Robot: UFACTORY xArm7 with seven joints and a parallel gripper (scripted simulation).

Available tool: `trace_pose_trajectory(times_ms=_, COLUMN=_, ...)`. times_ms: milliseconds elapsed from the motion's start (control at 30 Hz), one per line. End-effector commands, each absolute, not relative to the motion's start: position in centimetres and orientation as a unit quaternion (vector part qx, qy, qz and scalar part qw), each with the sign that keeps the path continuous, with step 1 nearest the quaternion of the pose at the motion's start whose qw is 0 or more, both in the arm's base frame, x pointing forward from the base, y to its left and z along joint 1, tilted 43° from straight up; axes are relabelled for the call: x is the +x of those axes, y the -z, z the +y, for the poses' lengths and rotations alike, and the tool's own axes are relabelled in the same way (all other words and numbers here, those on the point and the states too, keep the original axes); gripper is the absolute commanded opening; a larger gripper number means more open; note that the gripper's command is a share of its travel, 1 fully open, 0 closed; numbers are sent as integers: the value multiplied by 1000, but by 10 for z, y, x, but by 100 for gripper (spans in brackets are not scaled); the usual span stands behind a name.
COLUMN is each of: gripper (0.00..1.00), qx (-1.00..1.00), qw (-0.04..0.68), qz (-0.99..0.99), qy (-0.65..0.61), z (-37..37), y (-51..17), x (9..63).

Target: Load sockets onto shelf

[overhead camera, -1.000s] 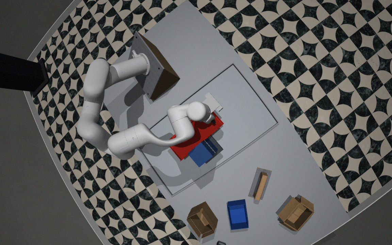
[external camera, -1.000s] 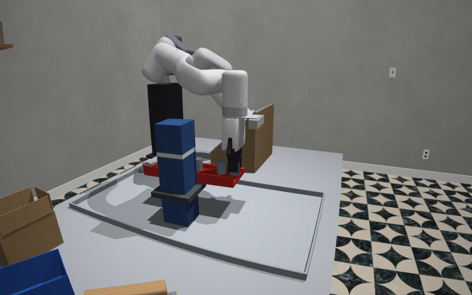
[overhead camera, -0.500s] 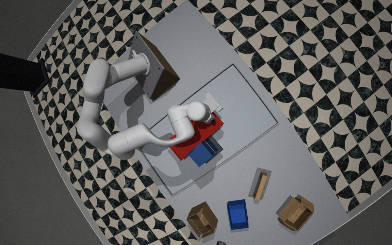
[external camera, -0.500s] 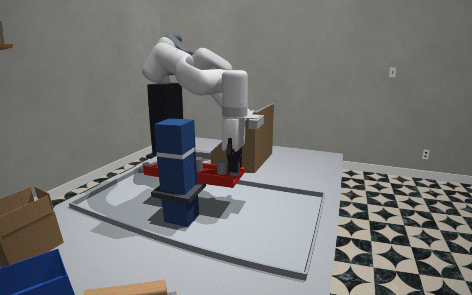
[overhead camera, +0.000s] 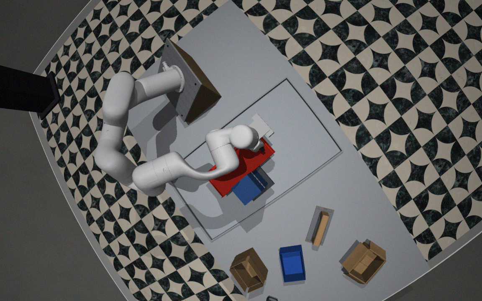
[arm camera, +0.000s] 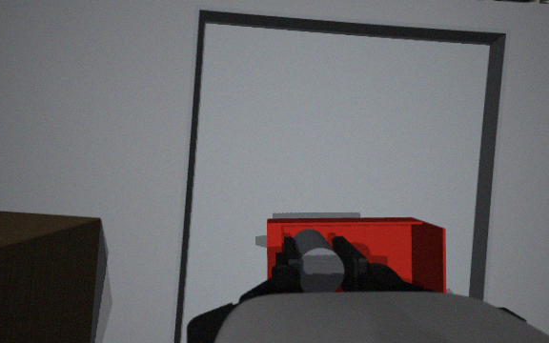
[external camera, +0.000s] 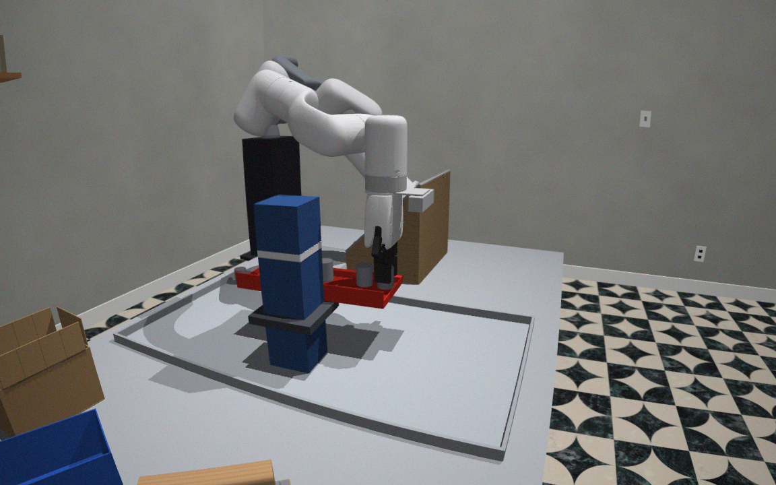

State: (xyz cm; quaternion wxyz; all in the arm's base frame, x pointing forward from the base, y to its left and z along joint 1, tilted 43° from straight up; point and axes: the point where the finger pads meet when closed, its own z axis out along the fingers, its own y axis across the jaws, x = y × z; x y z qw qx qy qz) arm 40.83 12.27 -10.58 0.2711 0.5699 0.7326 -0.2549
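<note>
One gray socket (arm camera: 322,272) clamped in the tool (external camera: 385,278) (arm camera: 313,254), at one end of the red shelf (external camera: 354,294) (overhead camera: 248,164) (arm camera: 389,238). Dark-edged frame (overhead camera: 313,114) (external camera: 514,313) (arm camera: 351,29) around; open counter inside, beyond shelf. Arm arched, wrist pointing down. Shelf below white band (external camera: 279,256) on blue post (external camera: 288,283) (overhead camera: 249,187).

Red shelf (overhead camera: 248,163) (external camera: 354,294) (arm camera: 389,240), blue post (overhead camera: 245,189) (external camera: 288,289), wht band (external camera: 282,254)
</note>
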Motion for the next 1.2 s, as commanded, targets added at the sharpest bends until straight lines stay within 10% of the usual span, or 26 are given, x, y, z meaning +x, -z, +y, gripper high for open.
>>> trace_pose_trajectory(times_ms=0, gripper=0, qx=569, qw=271, qz=734, qy=252, z=132, y=99, x=408)
trace_pose_trajectory(times_ms=1167, gripper=0, qx=569, qw=271, qz=734, qy=252, z=165, y=63, x=403)
